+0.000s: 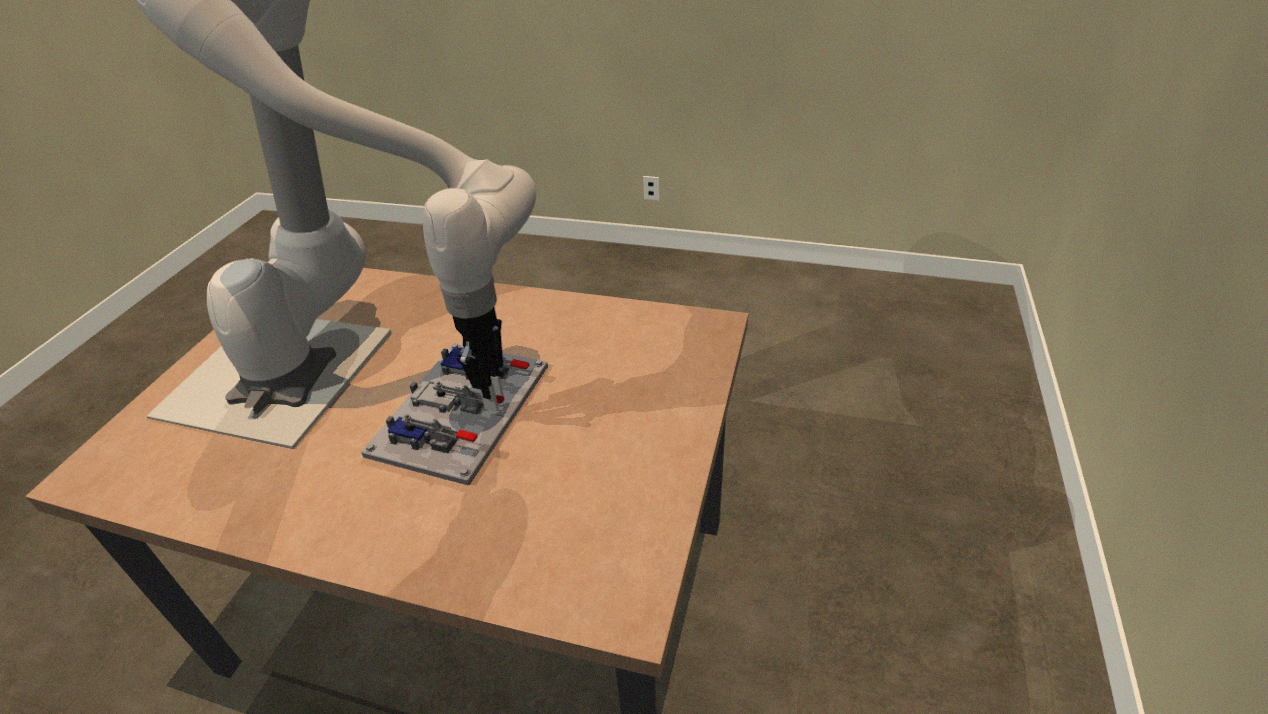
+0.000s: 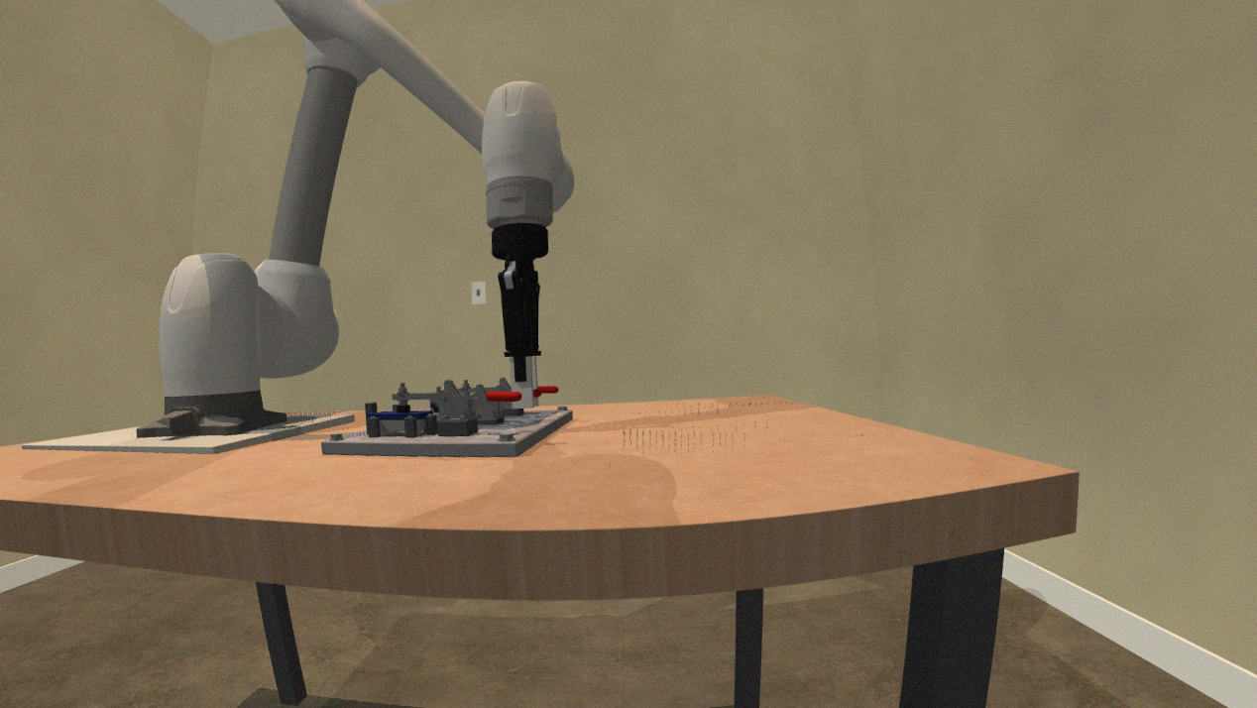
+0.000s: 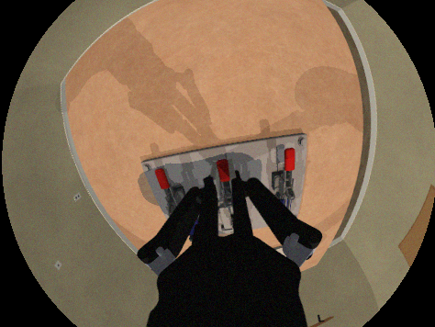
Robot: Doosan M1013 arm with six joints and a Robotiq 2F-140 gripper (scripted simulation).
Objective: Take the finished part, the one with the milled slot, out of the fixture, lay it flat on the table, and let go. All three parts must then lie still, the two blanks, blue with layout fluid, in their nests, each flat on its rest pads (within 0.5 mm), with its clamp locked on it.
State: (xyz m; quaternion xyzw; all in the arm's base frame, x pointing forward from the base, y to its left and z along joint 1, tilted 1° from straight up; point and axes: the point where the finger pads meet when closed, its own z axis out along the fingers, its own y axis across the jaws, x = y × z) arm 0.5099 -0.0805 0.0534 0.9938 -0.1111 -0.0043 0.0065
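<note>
My gripper [image 1: 493, 394] [image 2: 524, 380] [image 3: 223, 167] points down, its fingers partly closed but apart, one on each side of the middle clamp's red handle [image 3: 223, 170]. In the wrist view a gap shows beside the handle, so it is not squeezed. The finished part [image 1: 430, 397] [image 3: 227, 231] is pale grey and sits in the middle nest, with the clamp arm over it. Its slot is too small to make out. The near blue blank [image 1: 406, 431] [image 2: 399, 413] and the far blue blank [image 1: 453, 360] sit in the outer nests. The near one has its clamp arm down on it; the gripper partly hides the far clamp.
The fixture plate [image 1: 443, 463] [image 2: 421, 448] [image 3: 294, 140] lies on the wooden table [image 1: 585, 532] [image 2: 791, 492] [image 3: 239, 55]. The near red handle [image 1: 466, 435] [image 2: 504, 397] [image 3: 289, 159] and far red handle [image 1: 519, 364] [image 3: 161, 179] stick outward on either side. The robot base stands on a pale board [image 1: 190, 412].
</note>
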